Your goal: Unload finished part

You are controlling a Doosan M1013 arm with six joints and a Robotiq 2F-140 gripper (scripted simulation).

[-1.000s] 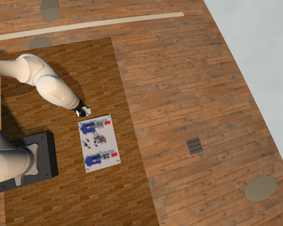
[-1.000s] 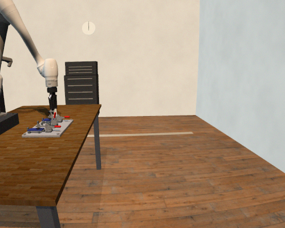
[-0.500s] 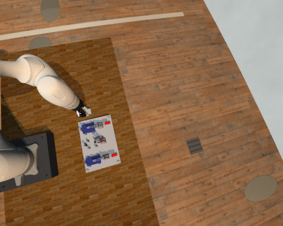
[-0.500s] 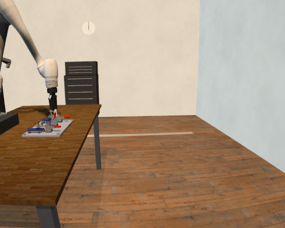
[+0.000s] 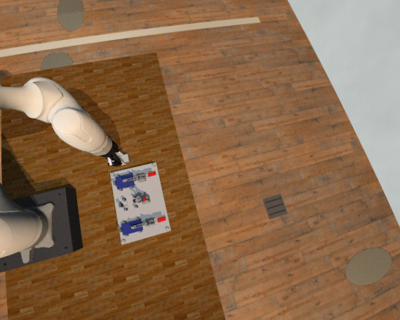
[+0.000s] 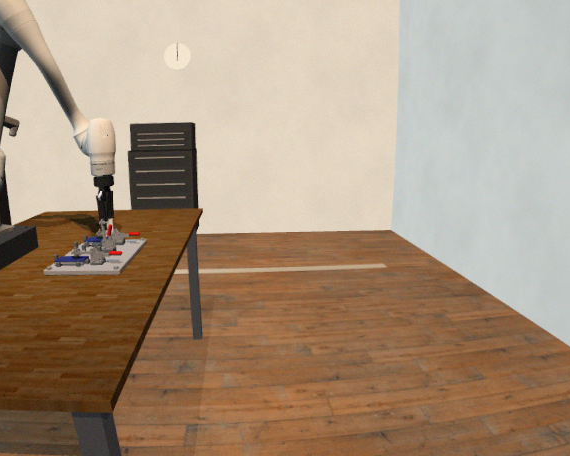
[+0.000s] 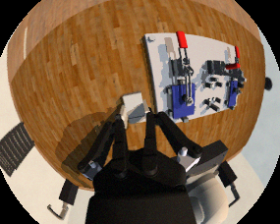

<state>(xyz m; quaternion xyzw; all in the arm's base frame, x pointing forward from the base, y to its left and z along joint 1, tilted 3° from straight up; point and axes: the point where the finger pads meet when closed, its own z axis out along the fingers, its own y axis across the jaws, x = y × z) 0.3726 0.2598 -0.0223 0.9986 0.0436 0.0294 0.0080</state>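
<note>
Finished part, pale block, was held in closed jaws just off the fixture edge over the bench; premature release judged liable to tip it onto the nearest blank.

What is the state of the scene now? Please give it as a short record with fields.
gripper: black two-finger gripper shut on a pale grey flat part, beside the fixture's edge, above the table
fixture: light grey rectangular plate on the brown wooden table
blue blanks: two, one in an end nest, one in the other end nest
clamps on blanks: red handles and lying flat
middle nest: vacant, its clamp's red handle raised
part released: not yet
</note>
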